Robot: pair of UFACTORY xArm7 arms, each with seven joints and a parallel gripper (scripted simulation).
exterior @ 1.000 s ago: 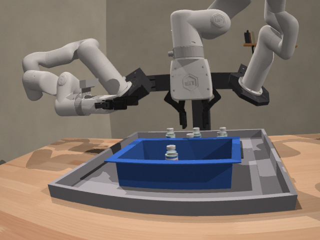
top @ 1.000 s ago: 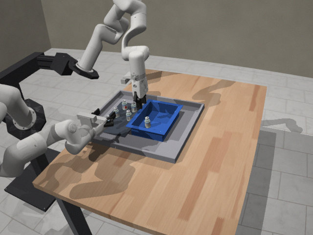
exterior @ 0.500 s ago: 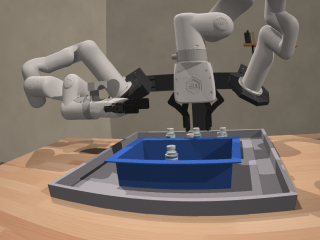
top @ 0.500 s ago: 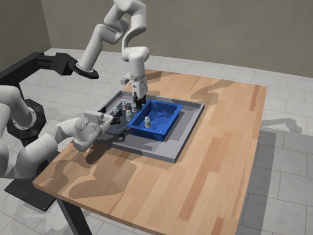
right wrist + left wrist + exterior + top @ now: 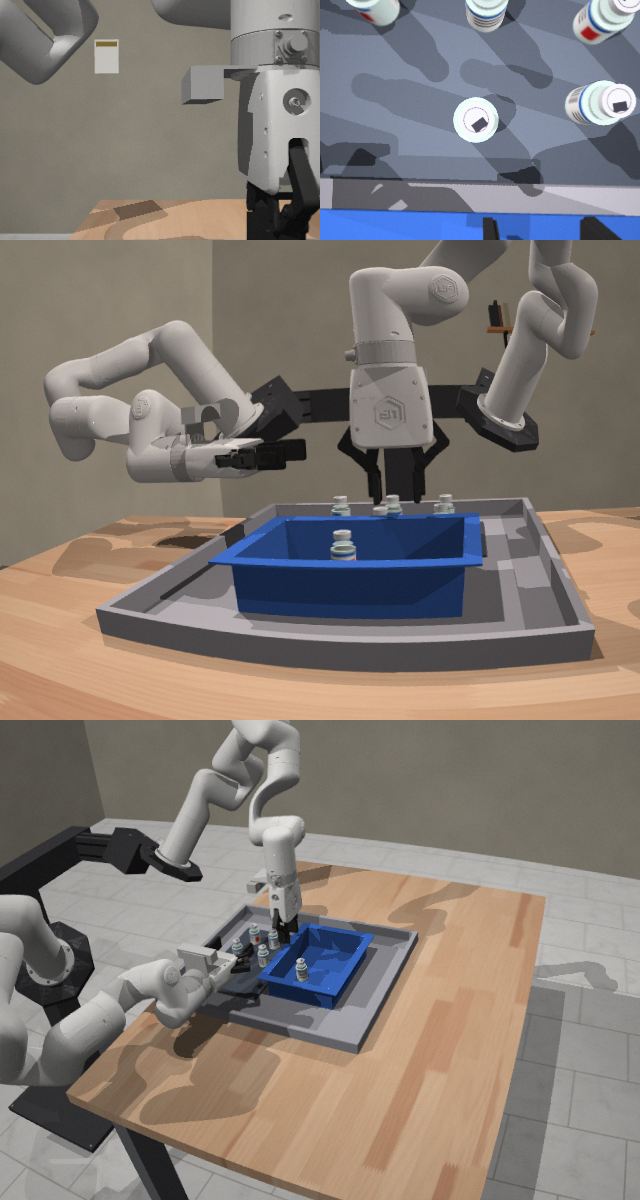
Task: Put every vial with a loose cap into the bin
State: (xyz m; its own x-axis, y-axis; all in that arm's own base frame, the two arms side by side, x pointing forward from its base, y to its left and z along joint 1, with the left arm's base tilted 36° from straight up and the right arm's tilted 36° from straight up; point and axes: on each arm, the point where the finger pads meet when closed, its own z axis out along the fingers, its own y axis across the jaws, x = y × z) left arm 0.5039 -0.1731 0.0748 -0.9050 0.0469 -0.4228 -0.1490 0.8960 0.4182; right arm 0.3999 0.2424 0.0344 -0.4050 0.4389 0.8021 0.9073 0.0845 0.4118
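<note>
Hovering fingers (image 5: 284,930) (image 5: 397,498), bin rim (image 5: 353,966) (image 5: 351,563) (image 5: 400,225) near, vials beyond (image 5: 263,955) (image 5: 379,511) (image 5: 475,120)

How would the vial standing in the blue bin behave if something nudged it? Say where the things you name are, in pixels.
The small clear-glass vial with a white cap (image 5: 301,970) (image 5: 343,551) would probably tip easily, being taller than wide. Its round body suggests it would then roll. Glass walls look breakable if knocked hard.

Behind the bench (image 5: 439,1081) (image 5: 62,653) runs a plain grey-beige wall (image 5: 413,787) (image 5: 279,317) (image 5: 150,150); books (image 5: 494,314) stand upright on an orange-brown shelf (image 5: 498,329).
</note>
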